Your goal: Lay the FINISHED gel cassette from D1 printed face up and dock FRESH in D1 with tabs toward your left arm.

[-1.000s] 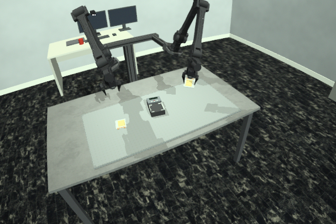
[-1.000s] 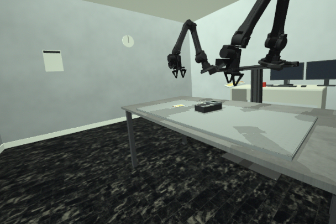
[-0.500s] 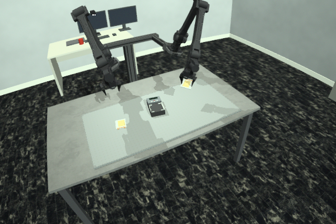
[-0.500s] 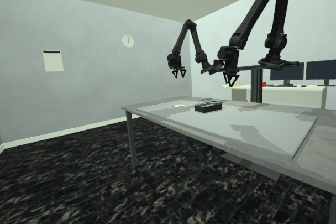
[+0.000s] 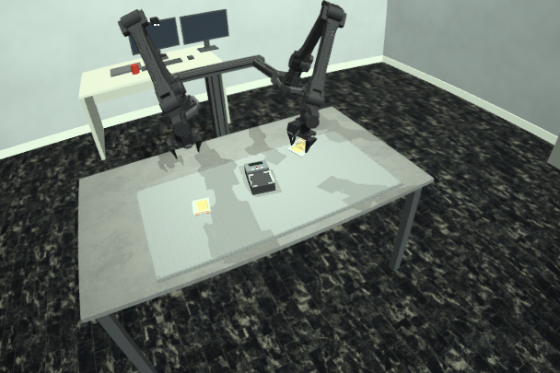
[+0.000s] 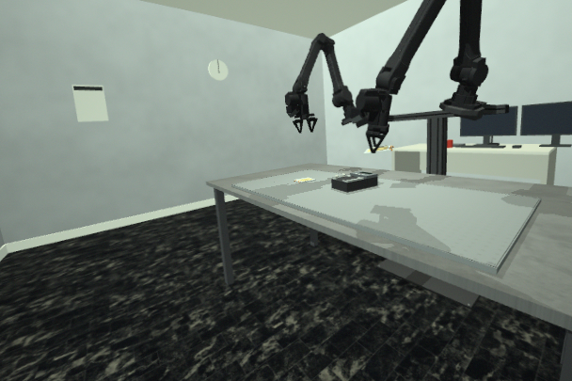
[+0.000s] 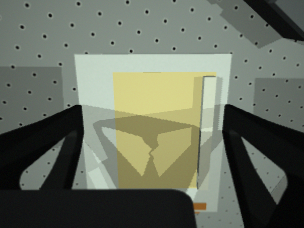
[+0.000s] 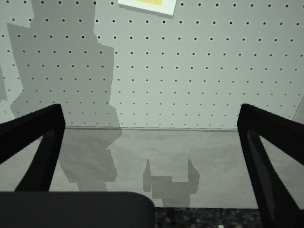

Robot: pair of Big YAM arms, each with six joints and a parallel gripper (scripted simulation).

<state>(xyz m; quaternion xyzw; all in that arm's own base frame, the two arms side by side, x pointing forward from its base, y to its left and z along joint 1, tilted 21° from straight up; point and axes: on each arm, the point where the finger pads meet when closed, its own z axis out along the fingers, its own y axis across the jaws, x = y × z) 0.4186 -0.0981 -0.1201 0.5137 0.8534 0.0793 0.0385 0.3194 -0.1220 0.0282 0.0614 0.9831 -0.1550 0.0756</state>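
FRESH (image 5: 299, 145) (image 7: 135, 100) is in my left gripper (image 5: 299, 147) (image 7: 153, 114), which is shut on its side edges and holds it well above the deck. Its white comb (image 7: 208, 105) stands near the right edge in the left wrist view, with a copper tab (image 7: 200, 206) below. FINISHED (image 5: 202, 205) (image 6: 305, 180) (image 8: 167, 11) lies flat on the deck, yellow face up. Dock D1 (image 5: 263, 189) (image 6: 354, 183) stands upright mid-deck, its bay empty. My right gripper (image 5: 187, 154) (image 6: 306, 132) (image 8: 151, 113) is open and empty, high above the table's rear edge.
The perforated deck (image 5: 322, 202) (image 6: 447, 215) lies on the grey table (image 5: 103, 238) (image 6: 555, 253). Both arms hang from a frame post (image 5: 216, 105) behind the table. Dock D1 lies between the two grippers in the top view. A desk with monitors stands farther back.
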